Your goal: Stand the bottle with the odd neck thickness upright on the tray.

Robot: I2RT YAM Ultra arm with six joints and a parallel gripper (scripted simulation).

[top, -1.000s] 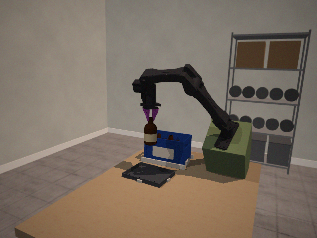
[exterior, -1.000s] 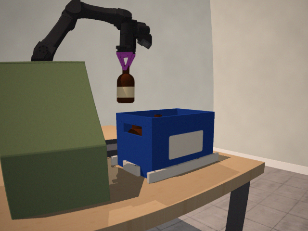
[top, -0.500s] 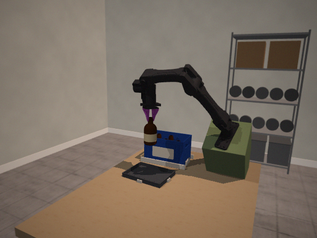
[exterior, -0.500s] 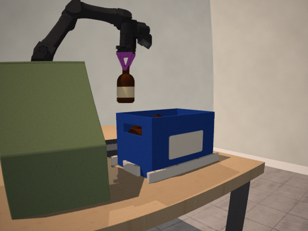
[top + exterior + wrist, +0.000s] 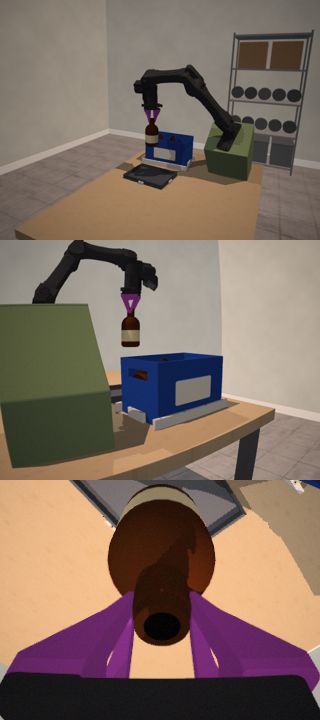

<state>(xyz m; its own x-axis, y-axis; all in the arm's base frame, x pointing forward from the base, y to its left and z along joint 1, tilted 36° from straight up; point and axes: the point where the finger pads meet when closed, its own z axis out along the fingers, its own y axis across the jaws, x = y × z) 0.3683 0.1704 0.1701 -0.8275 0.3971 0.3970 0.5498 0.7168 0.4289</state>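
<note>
My gripper [image 5: 151,119] [image 5: 131,311] [image 5: 161,601], with purple fingers, is shut on the neck of a brown bottle [image 5: 151,134] [image 5: 130,330] [image 5: 162,554] with a beige label. The bottle hangs upright in the air, above the level of the crate's rim. The blue crate [image 5: 180,152] [image 5: 165,384] stands on the table with other brown bottle tops [image 5: 172,138] [image 5: 164,360] showing inside it. The dark tray [image 5: 149,175] lies on the table in front of the crate. In the wrist view the tray lies below and beyond the held bottle.
A green block [image 5: 230,152] [image 5: 49,379] bears the arm's base beside the crate. Pale rails [image 5: 165,163] [image 5: 188,413] edge the crate's foot. A metal shelf [image 5: 271,100] stands behind the table. The table edge [image 5: 206,436] is near the crate.
</note>
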